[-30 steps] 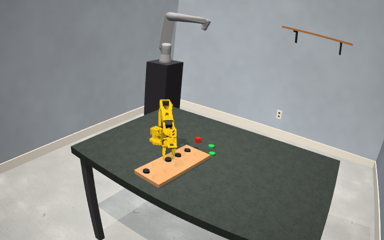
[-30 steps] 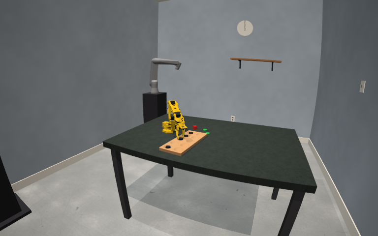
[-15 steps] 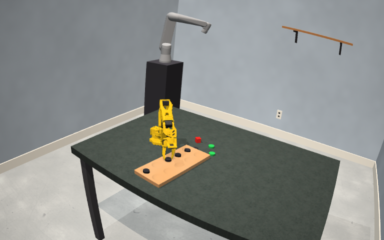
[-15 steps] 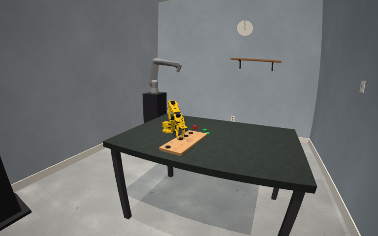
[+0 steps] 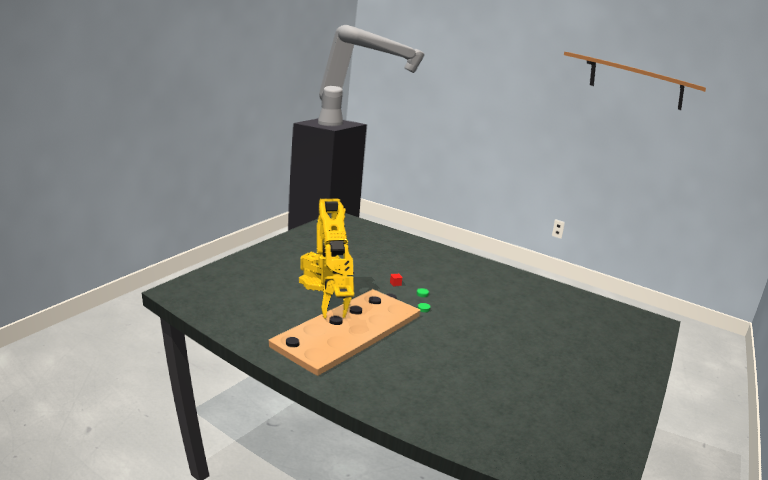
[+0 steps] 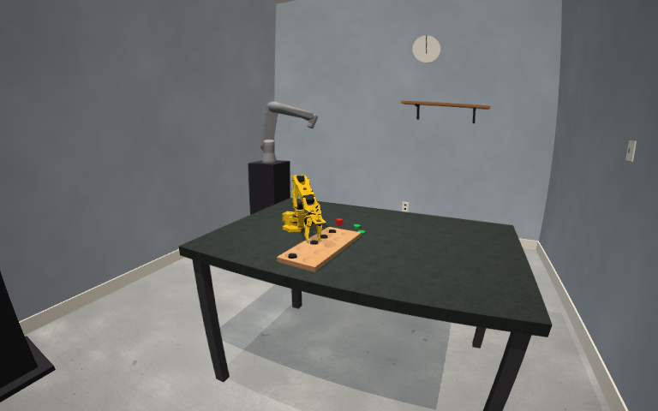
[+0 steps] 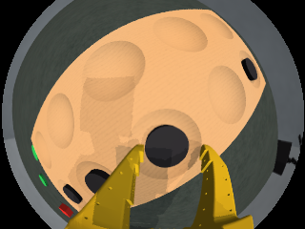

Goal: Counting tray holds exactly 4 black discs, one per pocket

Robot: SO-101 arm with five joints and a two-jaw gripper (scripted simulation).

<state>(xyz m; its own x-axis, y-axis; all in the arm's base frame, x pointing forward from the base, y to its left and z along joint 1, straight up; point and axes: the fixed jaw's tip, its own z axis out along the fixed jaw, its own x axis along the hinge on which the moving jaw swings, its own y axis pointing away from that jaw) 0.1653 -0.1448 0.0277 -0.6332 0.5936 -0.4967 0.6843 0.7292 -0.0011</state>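
Observation:
The tan counting tray lies on the dark table, also in the exterior view. One black disc sits in a pocket at its near left end. Two black discs sit in pockets at its far end. Another black disc rests in a pocket right under my yellow gripper. In the wrist view this disc lies between the fingers of the gripper, which stand slightly wider than it, with narrow gaps on both sides. The gripper is open and holds nothing.
Two green discs and a red cube lie on the table just beyond the tray's far end. A grey arm on a black pedestal stands behind the table.

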